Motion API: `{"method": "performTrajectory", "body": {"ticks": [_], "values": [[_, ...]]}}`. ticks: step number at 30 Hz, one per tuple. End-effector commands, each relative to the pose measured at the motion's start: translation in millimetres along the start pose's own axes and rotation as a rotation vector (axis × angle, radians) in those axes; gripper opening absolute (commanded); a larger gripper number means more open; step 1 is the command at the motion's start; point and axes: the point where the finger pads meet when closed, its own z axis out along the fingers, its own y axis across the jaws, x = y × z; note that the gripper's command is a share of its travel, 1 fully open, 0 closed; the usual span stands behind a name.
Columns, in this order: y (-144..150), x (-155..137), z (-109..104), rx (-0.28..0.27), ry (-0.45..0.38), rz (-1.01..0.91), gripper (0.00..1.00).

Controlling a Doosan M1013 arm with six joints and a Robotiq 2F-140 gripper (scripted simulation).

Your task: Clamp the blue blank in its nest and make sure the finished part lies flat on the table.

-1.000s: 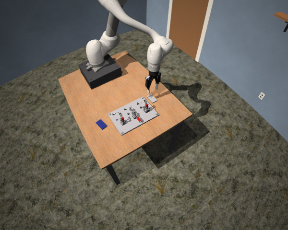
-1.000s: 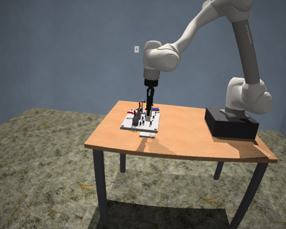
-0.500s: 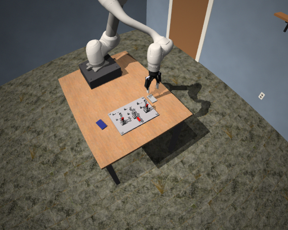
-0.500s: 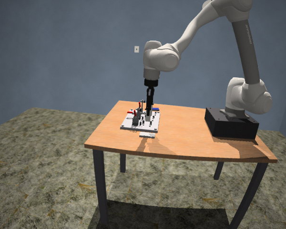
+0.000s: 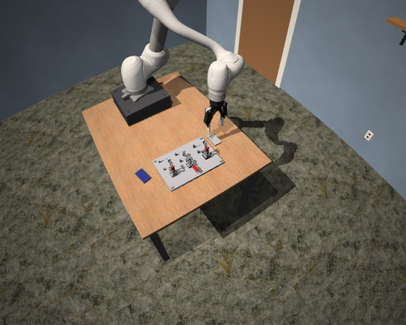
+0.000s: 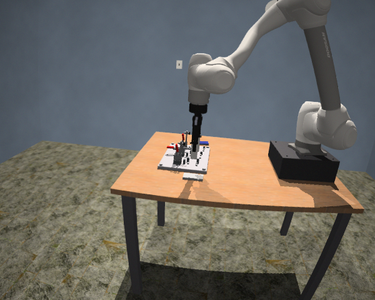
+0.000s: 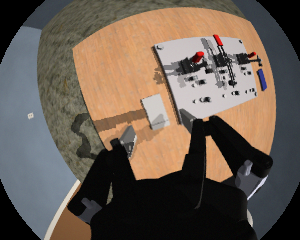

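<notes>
Top view: finished part (image 5: 214,139) lies flat on the worktop (image 5: 119,139); fingers (image 5: 208,127) hang spread and empty above it. Next, I judge: fetch the blue blank (image 5: 143,175).

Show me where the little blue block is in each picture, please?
Top view: the blue block lies flat on the table, left of the grey fixture plate.
Exterior view: only a sliver of the blue block peeks out behind the fixture plate, at its far edge.
Wrist view: the blue block sits far right, just beyond the fixture plate.
Shared landmark: the fixture plate with its red clamp handles.
</notes>
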Motion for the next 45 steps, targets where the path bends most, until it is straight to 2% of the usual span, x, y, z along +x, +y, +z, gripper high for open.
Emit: {"method": "performTrajectory", "body": {"ticks": [1,11,16,18,25,29,39,45], "values": [[0,0,0,0.0,0.0,0.0,0.58],[0,0,-8,0.0,0.0,0.0,0.58],[0,0,-30,0.0,0.0,0.0,0.58],[0,0,-30,0.0,0.0,0.0,0.58],[0,0,-65,0.0,0.0,0.0,0.58],[0,0,-77,0.0,0.0,0.0,0.58],[2,0,-79,0.0,0.0,0.0,0.58],[25,0,-79,0.0,0.0,0.0,0.58]]}}
